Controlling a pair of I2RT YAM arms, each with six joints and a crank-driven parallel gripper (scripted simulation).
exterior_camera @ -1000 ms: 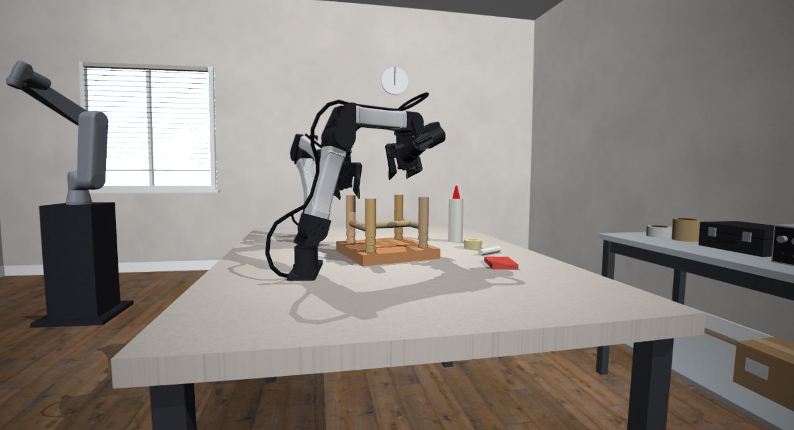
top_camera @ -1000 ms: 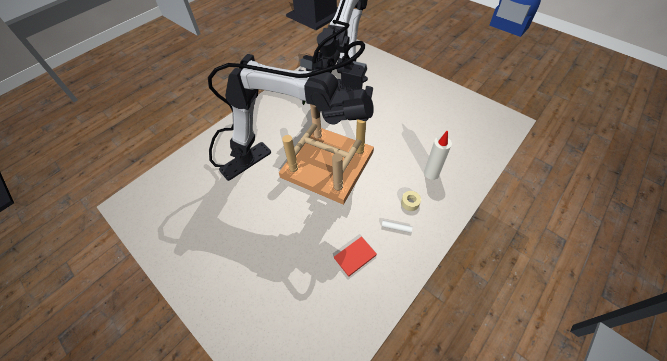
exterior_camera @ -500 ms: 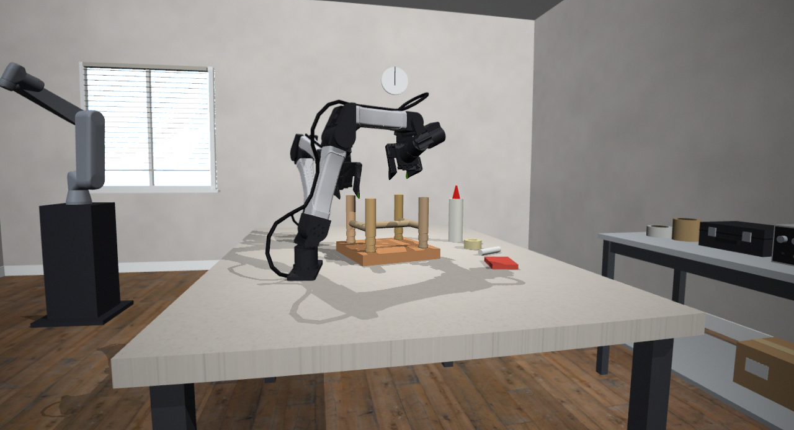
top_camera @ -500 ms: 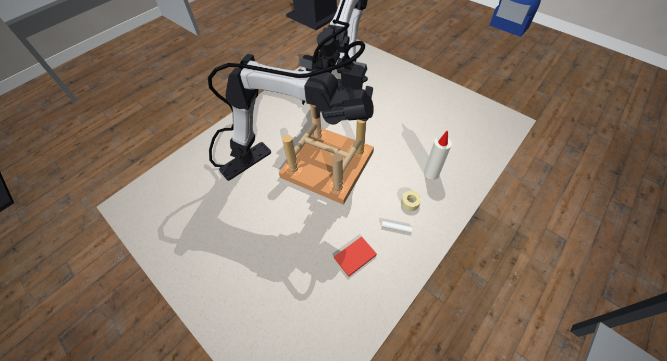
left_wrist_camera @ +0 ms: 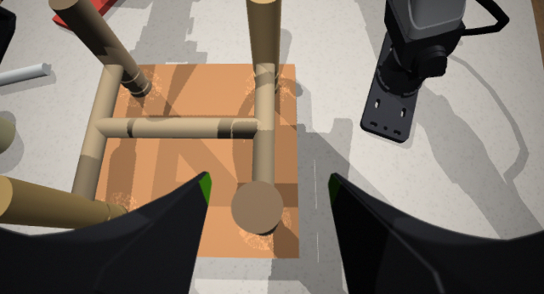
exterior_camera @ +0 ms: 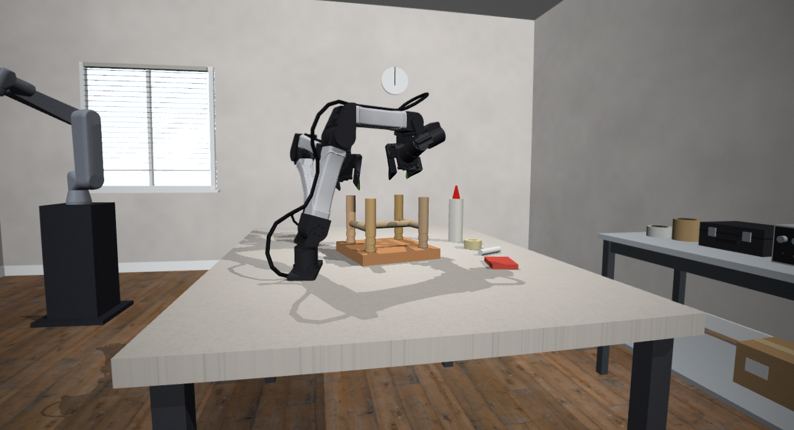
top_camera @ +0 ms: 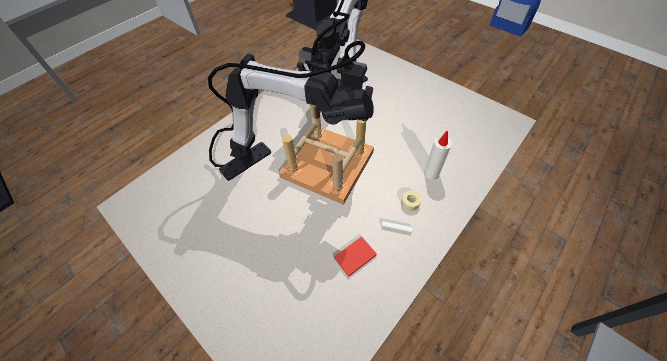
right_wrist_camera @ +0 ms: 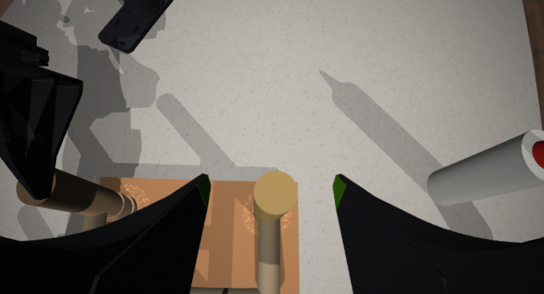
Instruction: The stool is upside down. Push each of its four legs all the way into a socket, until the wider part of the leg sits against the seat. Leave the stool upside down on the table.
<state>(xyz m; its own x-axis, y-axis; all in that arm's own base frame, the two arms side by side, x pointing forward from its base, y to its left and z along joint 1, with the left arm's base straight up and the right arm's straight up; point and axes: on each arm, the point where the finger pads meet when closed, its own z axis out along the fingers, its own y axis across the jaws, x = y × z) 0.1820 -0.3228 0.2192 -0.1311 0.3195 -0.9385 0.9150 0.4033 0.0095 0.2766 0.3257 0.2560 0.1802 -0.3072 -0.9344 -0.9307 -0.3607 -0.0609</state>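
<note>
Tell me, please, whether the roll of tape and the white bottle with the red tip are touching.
Apart: the top view shows table surface between the roll of tape and the white bottle.
</note>
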